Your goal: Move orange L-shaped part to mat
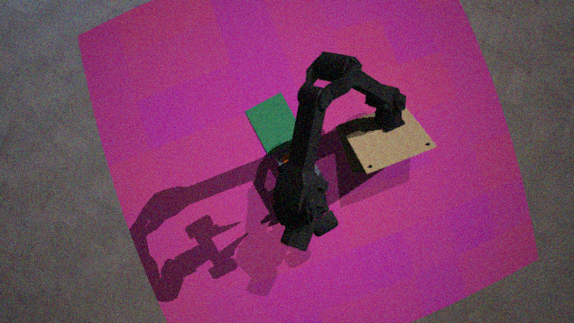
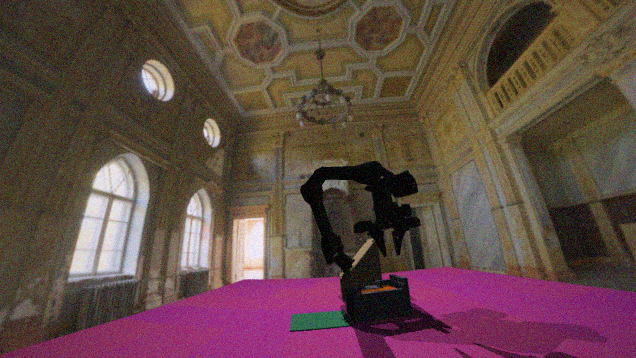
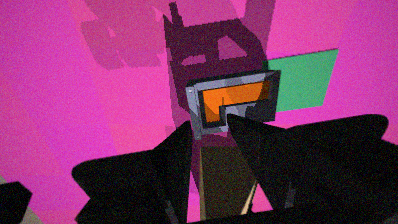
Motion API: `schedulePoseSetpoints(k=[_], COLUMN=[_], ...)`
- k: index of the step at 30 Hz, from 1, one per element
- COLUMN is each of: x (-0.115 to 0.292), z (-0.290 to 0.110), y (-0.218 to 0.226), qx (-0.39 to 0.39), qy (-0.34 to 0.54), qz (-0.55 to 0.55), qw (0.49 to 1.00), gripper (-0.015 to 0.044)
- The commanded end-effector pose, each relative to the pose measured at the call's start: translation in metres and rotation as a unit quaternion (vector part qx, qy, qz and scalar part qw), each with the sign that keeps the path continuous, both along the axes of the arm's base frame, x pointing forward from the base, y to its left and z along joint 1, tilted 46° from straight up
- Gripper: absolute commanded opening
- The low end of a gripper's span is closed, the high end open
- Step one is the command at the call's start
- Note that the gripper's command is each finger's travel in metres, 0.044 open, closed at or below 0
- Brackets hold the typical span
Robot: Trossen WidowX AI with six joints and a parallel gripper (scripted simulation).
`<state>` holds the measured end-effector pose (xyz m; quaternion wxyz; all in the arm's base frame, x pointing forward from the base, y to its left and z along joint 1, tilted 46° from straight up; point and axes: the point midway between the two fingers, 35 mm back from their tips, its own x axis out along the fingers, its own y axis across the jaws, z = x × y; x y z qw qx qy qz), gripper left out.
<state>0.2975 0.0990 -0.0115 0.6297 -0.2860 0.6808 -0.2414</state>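
Note:
The orange L-shaped part (image 2: 378, 289) (image 3: 235, 94) lies in the pocket of the grey tray (image 2: 382, 306) (image 3: 194, 112). It looks level, with no end visibly raised. In the wrist view its short leg is at the left. Only a sliver of the part (image 1: 284, 159) shows past the arm in the top view. My gripper (image 2: 391, 252) (image 3: 208, 121) is open, fingers pointing down, with nothing between them. It hangs well above the tray. Its fingertips are hidden in the top view. The green mat (image 1: 273, 122) (image 2: 318, 321) (image 3: 305, 82) lies flat beside the tray.
The arm's base stands on a tilted tan board (image 1: 393, 144) (image 2: 362, 254), close to the tray on the side away from the gripper's shadow. The tray has a taller dark wall (image 2: 399, 283) at one end. Arm shadows fall across the magenta table (image 1: 361, 280).

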Motion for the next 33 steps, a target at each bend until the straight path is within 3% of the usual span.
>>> schedulePoseSetpoints(k=[1, 6, 12, 33], x=[-0.014, -0.014, -0.018, -0.019], z=[-0.011, -0.017, -0.061, -0.073], y=[0.008, 0.003, -0.042, -0.054], qx=[-0.009, -0.009, -0.010, -0.010], qy=[0.000, 0.000, -0.001, -0.001], qz=[-0.013, -0.013, -0.013, -0.013], qw=[1.000, 1.000, 1.000, 1.000], gripper=[0.0180, 0.0180, 0.0180, 0.0180])
